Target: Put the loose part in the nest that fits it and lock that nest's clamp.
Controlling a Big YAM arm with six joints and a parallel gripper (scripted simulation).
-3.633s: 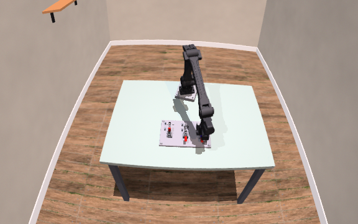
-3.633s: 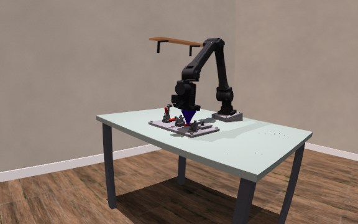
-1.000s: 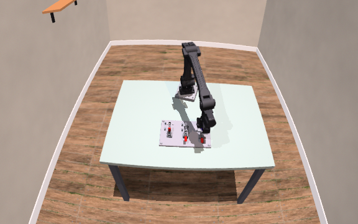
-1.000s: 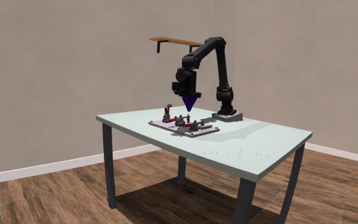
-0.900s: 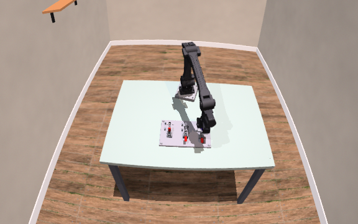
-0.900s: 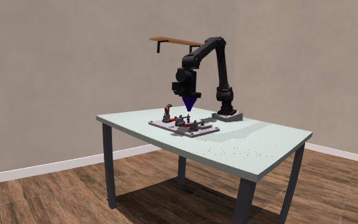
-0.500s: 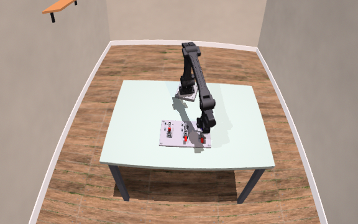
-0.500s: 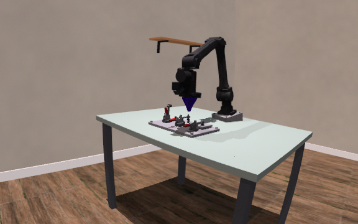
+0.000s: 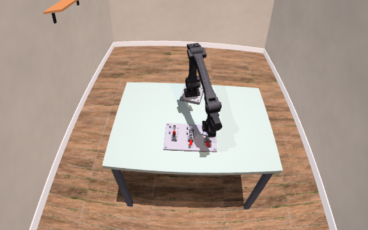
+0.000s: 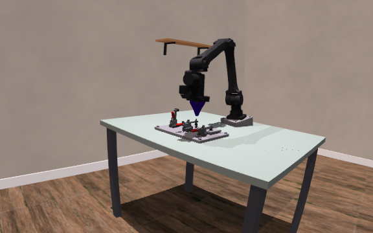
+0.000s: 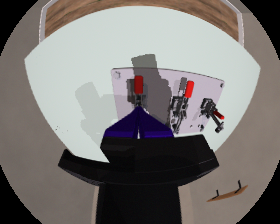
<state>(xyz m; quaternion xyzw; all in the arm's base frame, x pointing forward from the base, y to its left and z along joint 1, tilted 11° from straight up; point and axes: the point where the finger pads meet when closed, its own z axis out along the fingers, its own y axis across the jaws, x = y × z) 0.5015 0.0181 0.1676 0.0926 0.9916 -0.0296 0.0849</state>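
Observation:
My gripper (image 10: 197, 115) (image 11: 138, 110) is shut and empty, pointing down above the inner side of the right nest. The right clamp's red handle (image 9: 207, 144) (image 10: 194, 131) (image 11: 138, 84) lies low, pointing outward. A flat grey piece (image 10: 214, 131), seemingly the part, lies under its bar; its exact seating cannot be told. The middle clamp's red handle (image 9: 190, 142) (image 10: 179, 124) (image 11: 189, 89) also lies low. The left clamp (image 9: 174, 134) (image 10: 173, 121) (image 11: 209, 107) has its handle upright and its bar raised. No loose part shows beside the fixture.
The fixture plate (image 9: 181, 145) (image 10: 162, 127) (image 11: 203, 90) lies on the pale table (image 9: 139, 128) (image 10: 271, 158) (image 11: 81, 60). The arm's base block (image 9: 188, 99) (image 10: 243, 122) stands behind it. The middle clamp stands close beside my fingers in the wrist view.

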